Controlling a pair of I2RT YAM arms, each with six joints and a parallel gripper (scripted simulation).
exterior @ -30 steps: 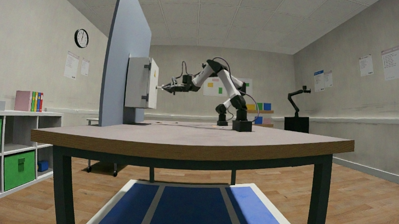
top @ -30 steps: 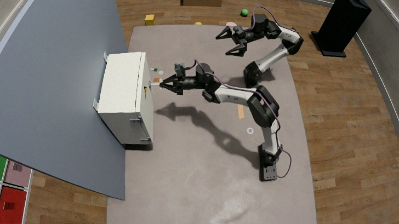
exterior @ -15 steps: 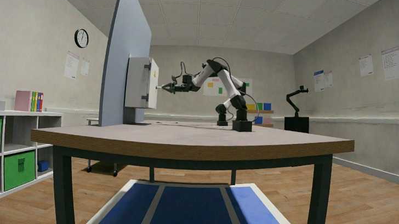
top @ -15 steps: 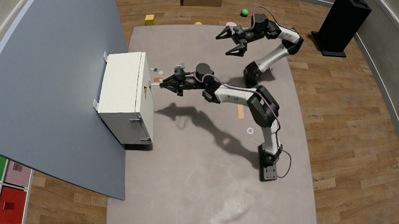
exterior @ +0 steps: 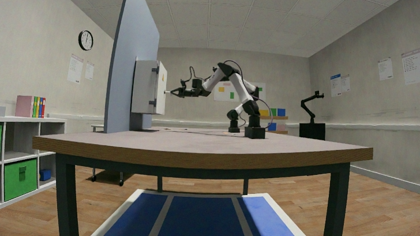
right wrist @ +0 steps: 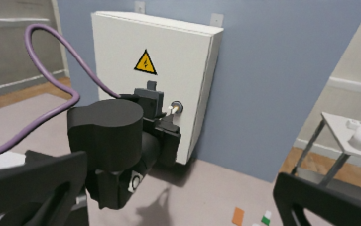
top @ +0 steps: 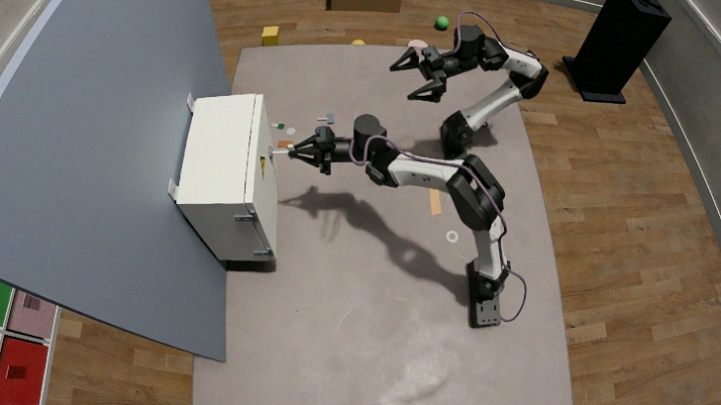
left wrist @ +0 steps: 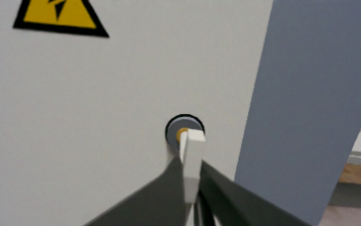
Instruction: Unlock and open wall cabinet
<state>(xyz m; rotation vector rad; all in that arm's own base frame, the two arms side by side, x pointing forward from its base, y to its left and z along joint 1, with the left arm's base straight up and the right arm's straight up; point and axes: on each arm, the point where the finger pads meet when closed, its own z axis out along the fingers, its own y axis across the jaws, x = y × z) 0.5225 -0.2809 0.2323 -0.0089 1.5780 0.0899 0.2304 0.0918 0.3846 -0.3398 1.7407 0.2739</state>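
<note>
a classroom-like room: posters, wall clock, colourful storage bins.

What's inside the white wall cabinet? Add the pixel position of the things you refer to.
Can't tell: the white wall cabinet [top: 215,150] [exterior: 143,87] [left wrist: 99,99] [right wrist: 119,45] is shut, so its door [top: 264,192] [exterior: 161,96] [left wrist: 99,164] [right wrist: 185,55] hides whatever is inside. Only the outside shows, with the key [top: 280,151] [exterior: 167,92] [left wrist: 194,154] [right wrist: 174,109] in the lock.

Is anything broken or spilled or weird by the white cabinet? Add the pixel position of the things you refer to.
Nothing looks broken or spilled there. The cabinet [top: 215,150] [exterior: 143,87] [right wrist: 149,37] hangs on its panel [top: 122,113] [exterior: 133,34] [left wrist: 302,74] [right wrist: 263,74] with its door shut, and the left gripper [top: 291,152] [exterior: 172,92] [right wrist: 170,115] holds the key [top: 280,151] [exterior: 167,92] [left wrist: 194,159] [right wrist: 175,108] at the lock.
</note>
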